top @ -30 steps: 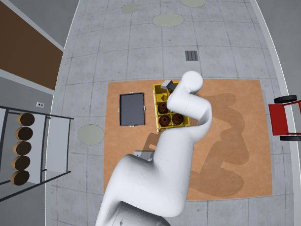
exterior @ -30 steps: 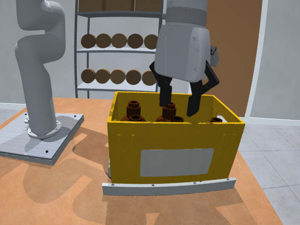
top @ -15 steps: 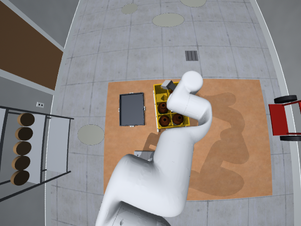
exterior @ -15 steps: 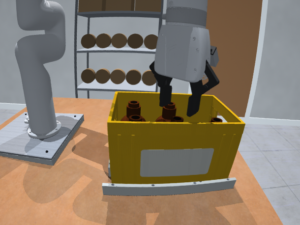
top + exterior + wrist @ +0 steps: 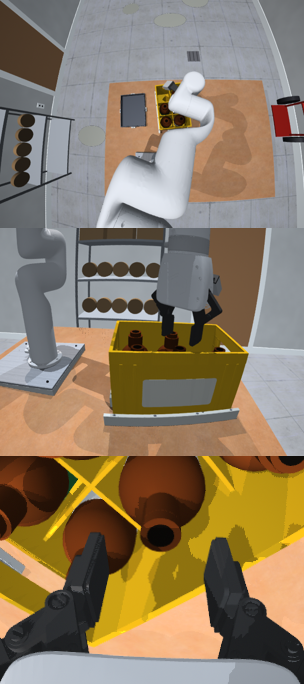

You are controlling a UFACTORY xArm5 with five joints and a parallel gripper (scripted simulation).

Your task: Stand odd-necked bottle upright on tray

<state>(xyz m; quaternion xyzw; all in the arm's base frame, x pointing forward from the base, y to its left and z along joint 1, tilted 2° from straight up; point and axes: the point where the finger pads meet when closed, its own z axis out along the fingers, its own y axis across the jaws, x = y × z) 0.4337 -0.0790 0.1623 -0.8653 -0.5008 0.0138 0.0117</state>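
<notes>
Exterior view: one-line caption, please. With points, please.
Open claw [image 5: 182, 335] [image 5: 157, 554] poised over brown bottles standing in a yellow crate [image 5: 125, 371] [image 5: 161, 129] [image 5: 150, 623].

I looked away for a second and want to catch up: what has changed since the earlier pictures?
Nothing visibly changed. The open black gripper is over the yellow plastic crate, the brown bottles are in it, and the dark rectangular tray holds no bottle, all as before.
</notes>
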